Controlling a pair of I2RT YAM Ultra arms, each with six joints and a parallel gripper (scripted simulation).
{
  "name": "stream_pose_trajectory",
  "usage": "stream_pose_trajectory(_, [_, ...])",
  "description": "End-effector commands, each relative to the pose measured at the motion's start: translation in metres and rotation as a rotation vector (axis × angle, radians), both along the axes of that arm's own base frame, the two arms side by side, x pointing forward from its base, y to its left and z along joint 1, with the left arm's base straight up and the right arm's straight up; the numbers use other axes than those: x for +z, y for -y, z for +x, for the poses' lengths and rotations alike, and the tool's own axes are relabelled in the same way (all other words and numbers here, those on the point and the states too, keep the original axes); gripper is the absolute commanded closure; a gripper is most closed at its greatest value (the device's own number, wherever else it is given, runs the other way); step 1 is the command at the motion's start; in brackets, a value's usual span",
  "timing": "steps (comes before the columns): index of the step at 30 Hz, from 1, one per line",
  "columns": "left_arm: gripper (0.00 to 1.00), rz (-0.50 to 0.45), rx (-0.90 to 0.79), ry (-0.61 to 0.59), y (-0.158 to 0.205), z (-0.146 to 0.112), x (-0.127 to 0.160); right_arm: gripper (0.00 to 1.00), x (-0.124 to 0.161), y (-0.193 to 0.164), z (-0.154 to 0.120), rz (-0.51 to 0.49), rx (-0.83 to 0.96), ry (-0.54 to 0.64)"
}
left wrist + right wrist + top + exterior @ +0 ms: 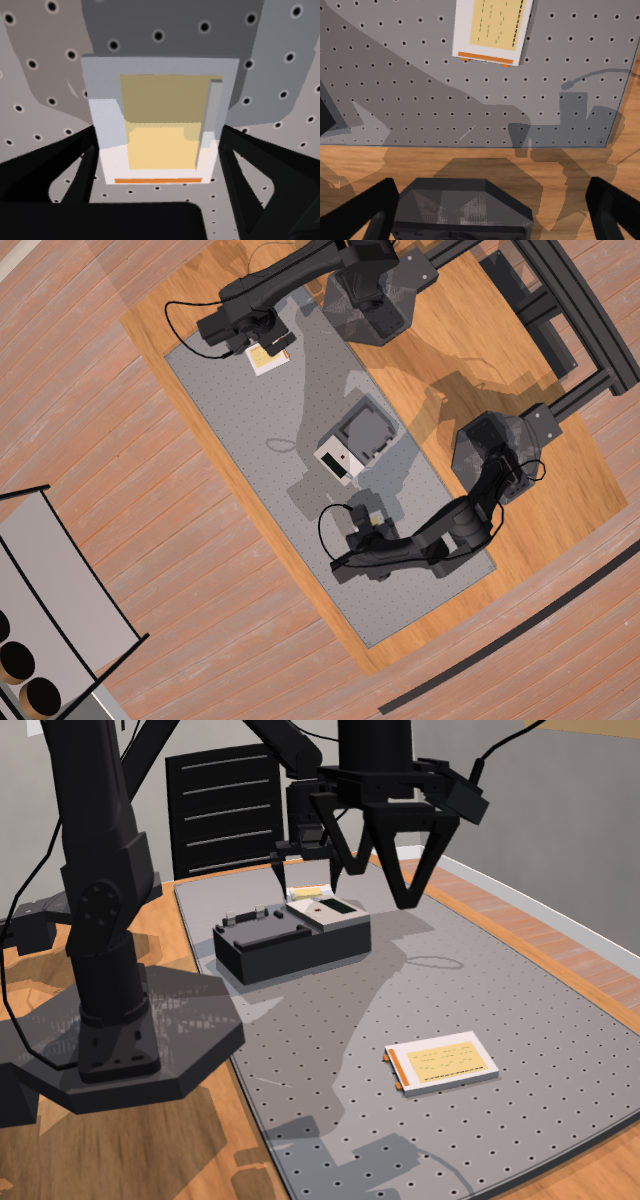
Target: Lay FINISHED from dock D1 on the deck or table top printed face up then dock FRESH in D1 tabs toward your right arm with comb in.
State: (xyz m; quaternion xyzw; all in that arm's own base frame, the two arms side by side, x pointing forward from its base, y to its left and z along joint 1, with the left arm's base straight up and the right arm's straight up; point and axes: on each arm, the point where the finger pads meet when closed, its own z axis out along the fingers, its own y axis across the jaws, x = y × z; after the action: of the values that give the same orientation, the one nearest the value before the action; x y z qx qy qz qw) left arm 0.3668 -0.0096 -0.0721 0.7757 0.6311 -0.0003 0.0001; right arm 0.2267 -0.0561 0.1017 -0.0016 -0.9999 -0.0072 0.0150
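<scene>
FRESH has a yellow window and an orange strip; its pale comb stands along one long side. My left gripper is shut on its two side edges, beyond the dock in the exterior view. Its height over the deck is unclear. Dock D1 has an empty bay, with two silver hooks on its far side in the exterior view. FINISHED lies flat on the deck, printed face up. My right gripper is open and empty, raised above the deck.
The dock's white display block adjoins the bay. The perforated deck lies on the wooden table. The right arm's base stands beside the deck. Both arms reach over the deck, one towards each end.
</scene>
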Motion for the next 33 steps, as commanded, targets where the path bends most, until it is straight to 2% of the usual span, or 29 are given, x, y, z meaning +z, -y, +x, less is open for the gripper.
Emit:
stream_pose_trajectory(1, [1.0,-0.011,-0.003,0.012,0.0015,0.002,0.0021,0.0,0.0111,0.0062,0.006,-0.014,-0.008,0.029])
stream_pose_trajectory(33, [1.0,-0.01,-0.01,0.003,0.0035,-0.0018,-0.0066,0.0,0.0111,0.0062,0.006,-0.014,-0.008,0.029])
